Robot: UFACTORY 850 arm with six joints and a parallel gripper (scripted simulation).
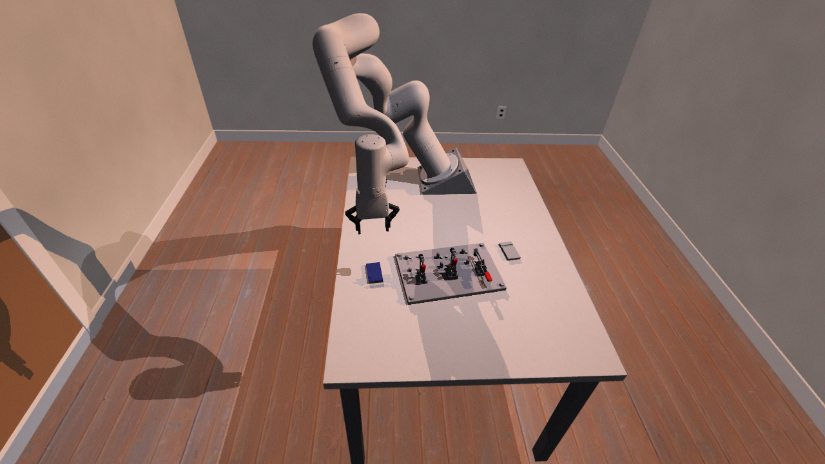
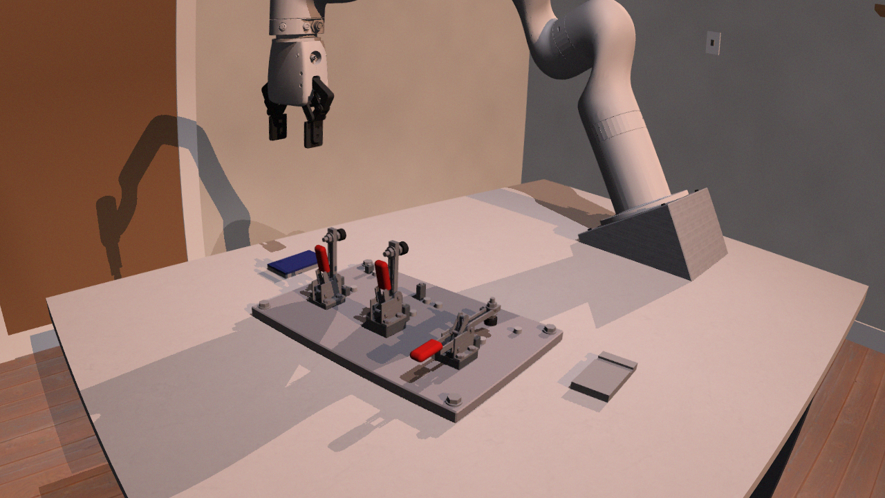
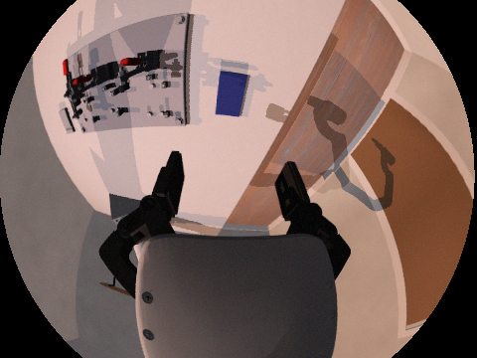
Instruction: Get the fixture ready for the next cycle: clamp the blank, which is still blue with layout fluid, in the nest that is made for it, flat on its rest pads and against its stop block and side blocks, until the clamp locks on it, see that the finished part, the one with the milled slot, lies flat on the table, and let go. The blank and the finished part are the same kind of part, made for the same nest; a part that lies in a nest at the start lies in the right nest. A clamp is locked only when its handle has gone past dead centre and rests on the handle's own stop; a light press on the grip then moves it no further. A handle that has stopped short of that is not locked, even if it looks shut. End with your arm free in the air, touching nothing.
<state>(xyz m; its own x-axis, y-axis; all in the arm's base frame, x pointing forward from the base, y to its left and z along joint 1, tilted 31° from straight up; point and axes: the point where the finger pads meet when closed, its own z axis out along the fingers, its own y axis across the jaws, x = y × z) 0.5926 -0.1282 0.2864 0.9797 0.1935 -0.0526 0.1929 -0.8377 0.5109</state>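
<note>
The blue blank (image 1: 374,272) (image 2: 293,263) (image 3: 232,93) lies flat on the table, beside the fixture plate (image 1: 444,292) (image 2: 346,340) (image 3: 144,37). The grey finished part (image 1: 510,251) (image 2: 603,375) (image 3: 67,120), with its milled slot up, lies flat on the table on the plate's other side. Two clamps have red handles upright and arms raised: the one nearest the blank (image 2: 322,259) and the middle one (image 2: 383,274). The third clamp's handle (image 1: 488,276) (image 2: 426,350) is down and its arm lowered, with no part under it. My gripper (image 1: 373,231) (image 2: 295,142) (image 3: 234,168) is open and empty, high above the table.
The nests on the plate hold no part; their small pads, pins and blocks stand up from it. Bolts (image 2: 454,399) (image 2: 549,328) sit at the plate's corners. The table (image 1: 380,346) has its side edge close to the blank. The robot's base (image 1: 446,182) (image 2: 655,235) stands at the back.
</note>
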